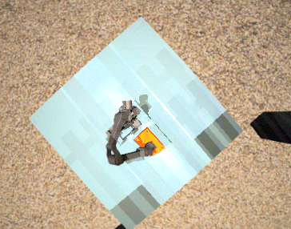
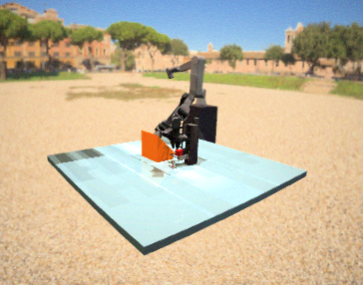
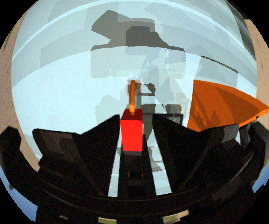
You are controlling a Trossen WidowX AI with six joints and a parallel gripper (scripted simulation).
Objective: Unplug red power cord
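Note:
The red plug (image 3: 131, 134) (image 2: 179, 152) is a small red block between my fingers in the wrist view. A thin orange-brown piece (image 3: 132, 102) sticks out from its far end, and a dark part (image 3: 134, 172) continues behind it. My gripper (image 3: 136, 118) is open a little. A narrow strip of pale surface shows between the plug and the right finger; the left finger is very close to the plug's side. In the exterior view the fingers are low over the board. I cannot make out the power strip or the plug's contact with it.
An orange wedge-shaped block (image 1: 145, 137) (image 2: 154, 145) (image 3: 220, 104) stands close to the right of my fingers in the wrist view. A dark upright column (image 2: 190, 144) stands beside the plug. A thin grey frame (image 3: 172, 115) lies near the right finger. Everything is on a pale blue board (image 1: 141, 36) (image 2: 142, 219).

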